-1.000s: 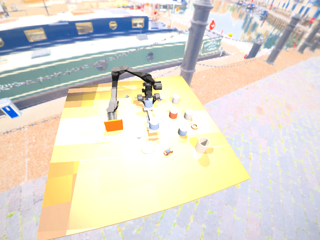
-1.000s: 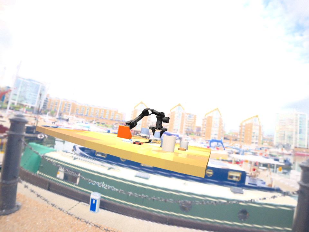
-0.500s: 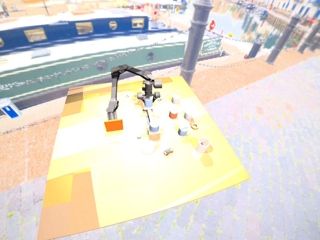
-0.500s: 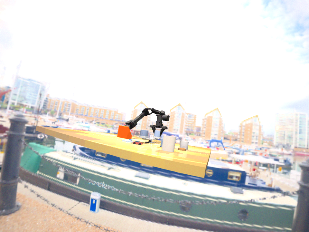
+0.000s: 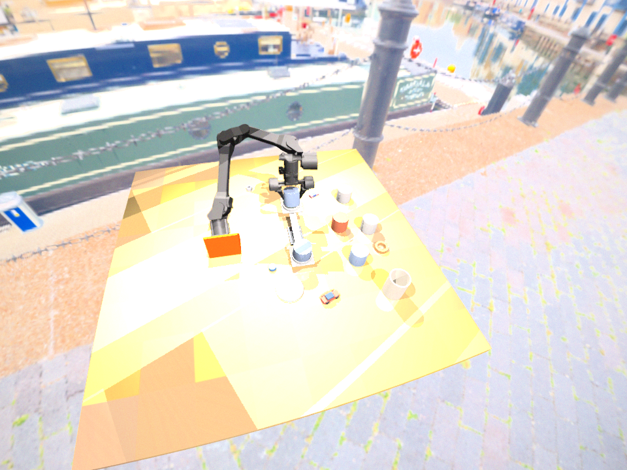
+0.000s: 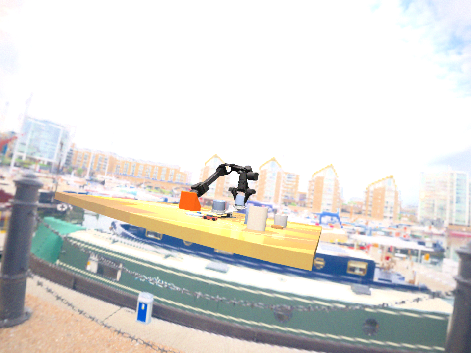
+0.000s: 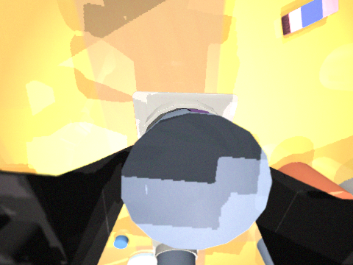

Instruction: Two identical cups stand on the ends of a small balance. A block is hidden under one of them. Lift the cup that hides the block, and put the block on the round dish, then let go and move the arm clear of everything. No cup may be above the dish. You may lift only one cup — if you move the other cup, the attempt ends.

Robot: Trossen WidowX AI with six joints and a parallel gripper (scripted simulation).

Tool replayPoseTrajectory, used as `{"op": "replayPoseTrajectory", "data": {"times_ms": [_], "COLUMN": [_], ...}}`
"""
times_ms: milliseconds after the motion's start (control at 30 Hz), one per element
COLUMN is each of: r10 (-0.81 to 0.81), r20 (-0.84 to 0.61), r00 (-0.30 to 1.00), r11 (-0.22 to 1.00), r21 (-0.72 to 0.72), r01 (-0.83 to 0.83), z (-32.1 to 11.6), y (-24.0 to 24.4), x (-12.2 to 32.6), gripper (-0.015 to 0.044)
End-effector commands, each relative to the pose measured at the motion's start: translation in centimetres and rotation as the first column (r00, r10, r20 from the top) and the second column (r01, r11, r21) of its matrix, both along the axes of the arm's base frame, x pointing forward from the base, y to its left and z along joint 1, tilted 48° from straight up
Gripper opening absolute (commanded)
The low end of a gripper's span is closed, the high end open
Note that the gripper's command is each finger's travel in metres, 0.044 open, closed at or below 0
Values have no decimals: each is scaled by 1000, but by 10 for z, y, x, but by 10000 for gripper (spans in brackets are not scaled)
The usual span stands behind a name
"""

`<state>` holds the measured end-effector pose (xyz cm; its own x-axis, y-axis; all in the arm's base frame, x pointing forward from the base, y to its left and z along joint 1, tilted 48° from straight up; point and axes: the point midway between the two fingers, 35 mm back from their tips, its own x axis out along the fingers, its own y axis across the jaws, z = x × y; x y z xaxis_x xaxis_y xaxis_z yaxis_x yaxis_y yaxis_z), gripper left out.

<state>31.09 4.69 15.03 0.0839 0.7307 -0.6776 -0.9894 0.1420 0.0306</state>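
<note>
Jaws: closed on the far blue cup (image 5: 290, 197) (image 6: 240, 200) (image 7: 196, 177), over one balance end.
Second cup (image 5: 302, 252) (image 6: 218, 205) (image 7: 176, 258): on the balance's (image 5: 295, 230) (image 7: 141, 100) other end.
Purple sliver (image 7: 199, 110): beside the gripped cup's edge; whether it is the block, cannot tell.
Round dish (image 5: 290, 290) (image 6: 194, 214) (image 7: 143, 260): on the tabletop (image 5: 227, 324) (image 6: 152, 216) (image 7: 294, 92), near the second cup.

- Gripper (image 5: 290, 196) (image 6: 240, 199) (image 7: 187, 152) shut on lt-blue cup (image 5: 290, 198) (image 6: 240, 200) (image 7: 196, 199), fingers L & R
- Sq. white pan (image 5: 284, 209) (image 6: 236, 207) (image 7: 141, 101) partly hidden behind cup; purple sliver (image 7: 198, 110) at cup's top edge
- Multicolor bar (image 5: 313, 195) (image 7: 312, 15): upper R of cup
- Orange-red cyl. (image 5: 339, 224) (image 7: 307, 177): R of cup
- Sm. blue disc (image 5: 272, 269) (image 7: 120, 241): lower L
- 2nd cup (image 5: 302, 252) (image 6: 218, 205) (image 7: 176, 258), part. cut off: below cup
- White dish (image 5: 289, 290) (image 7: 143, 260) edge: beside 2nd cup
</note>
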Motion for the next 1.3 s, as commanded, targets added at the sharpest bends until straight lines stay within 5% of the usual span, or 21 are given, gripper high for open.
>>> {"op": "replayPoseTrajectory", "data": {"times_ms": [0,1267], "r10": [-6,-63], "r20": [24,13], "r00": [1000,998], "r11": [1000,998], "r21": [3,2], "r01": [6,63], "z": [8,42], "y": [-5,-41], "x": [4,-4], "gripper": [0,0]}}
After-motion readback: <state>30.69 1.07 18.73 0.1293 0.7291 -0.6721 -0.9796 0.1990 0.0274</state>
